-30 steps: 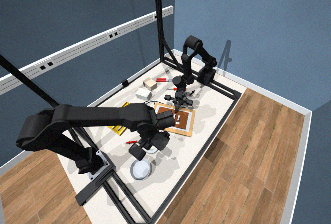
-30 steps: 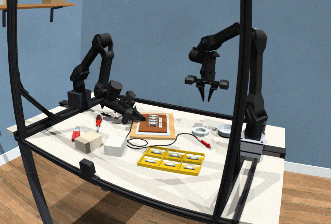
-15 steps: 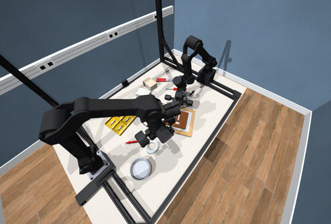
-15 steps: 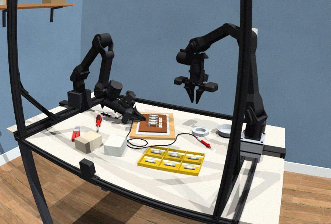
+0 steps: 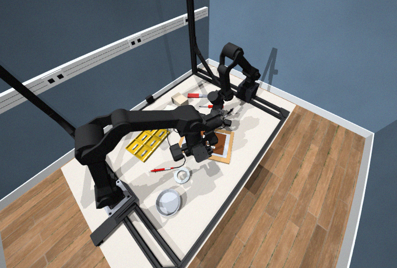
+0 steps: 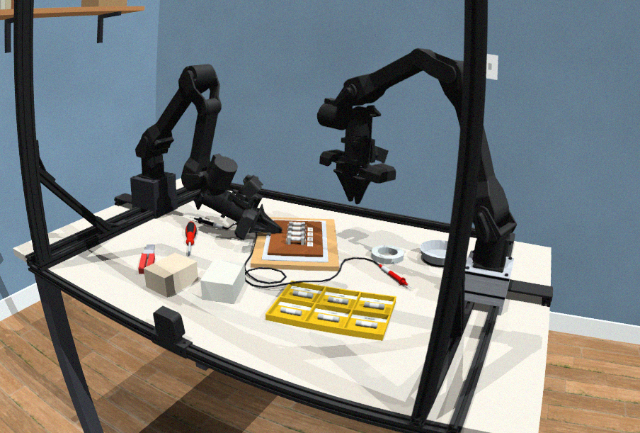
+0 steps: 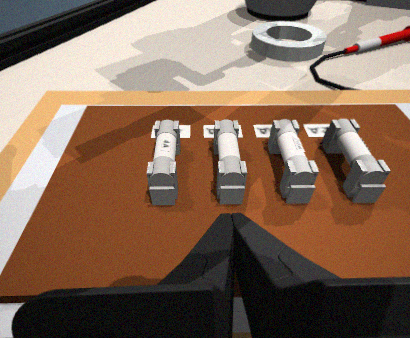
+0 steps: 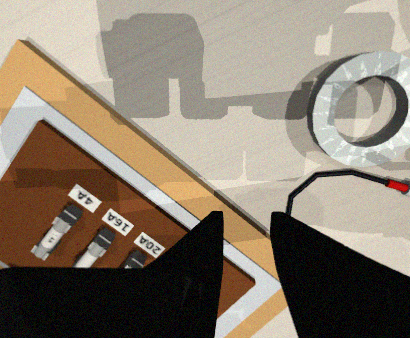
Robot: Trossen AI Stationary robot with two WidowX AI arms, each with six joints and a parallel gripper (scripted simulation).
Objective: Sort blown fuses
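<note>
The brown fuse board (image 5: pixel 221 139) (image 6: pixel 294 251) (image 7: pixel 105 235) (image 8: pixel 40 150) bears four clip pairs, each with a fuse: the fuse marked 4A (image 7: pixel 165 145), a second fuse (image 7: pixel 228 145), a third (image 7: pixel 290 144) and a fourth (image 7: pixel 355 145). Labels read 4A, 16A and 20A in the right wrist view; the fourth is hidden. My left gripper (image 6: pixel 280 229) (image 7: pixel 230 223) is shut, low over the board beside the clips. My right gripper (image 6: pixel 354 201) (image 8: pixel 246 222) is slightly open and empty, high above the board's edge. The scrap dish (image 5: pixel 168 201) (image 6: pixel 435 249) looks empty. The yellow tray (image 6: pixel 324 327) holds several fuses.
The red probe (image 5: pixel 161 169) (image 6: pixel 393 273) (image 7: pixel 390 39) lies near a grey ring (image 5: pixel 175 176) (image 6: pixel 387 259) (image 7: pixel 288 51). The black probe (image 6: pixel 209 222) lies by the left arm. A screwdriver (image 6: pixel 190 234), red-handled tool (image 6: pixel 146 261), wooden block (image 6: pixel 170 273) and white block (image 6: pixel 221 283) stand around.
</note>
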